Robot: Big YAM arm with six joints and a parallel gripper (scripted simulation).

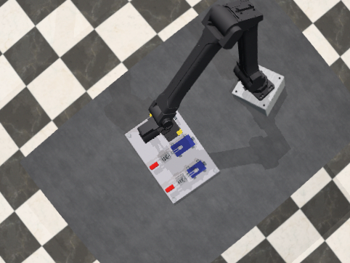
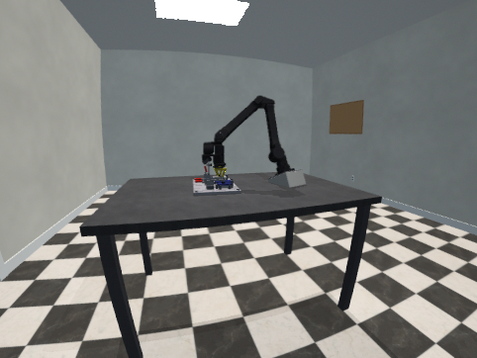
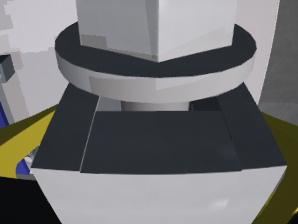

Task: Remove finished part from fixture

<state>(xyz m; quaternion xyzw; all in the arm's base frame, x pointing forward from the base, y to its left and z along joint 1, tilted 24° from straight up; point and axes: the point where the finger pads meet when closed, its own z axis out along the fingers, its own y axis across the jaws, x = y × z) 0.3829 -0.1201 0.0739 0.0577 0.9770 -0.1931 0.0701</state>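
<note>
The light grey fixture plate (image 1: 172, 160) lies on the dark table. Two blue blanks (image 1: 181, 146) (image 1: 196, 169) sit clamped in its middle and near stations. My gripper (image 1: 165, 124) hangs low over the far station, open, with its yellow fingertips spread to either side and nothing between them. The slotted finished part is hidden under the gripper in this view. The wrist view is filled by a grey clamp block (image 3: 156, 176) with a washer and hex bolt head (image 3: 156, 10) on top, very close. Yellow fingers show at its left and right edges.
Two red clamp handles (image 1: 154, 166) (image 1: 169, 189) stand on the plate's left side. The arm's base block (image 1: 259, 91) is at the table's back right. The fixture also shows in the side view (image 2: 216, 186), mid-table.
</note>
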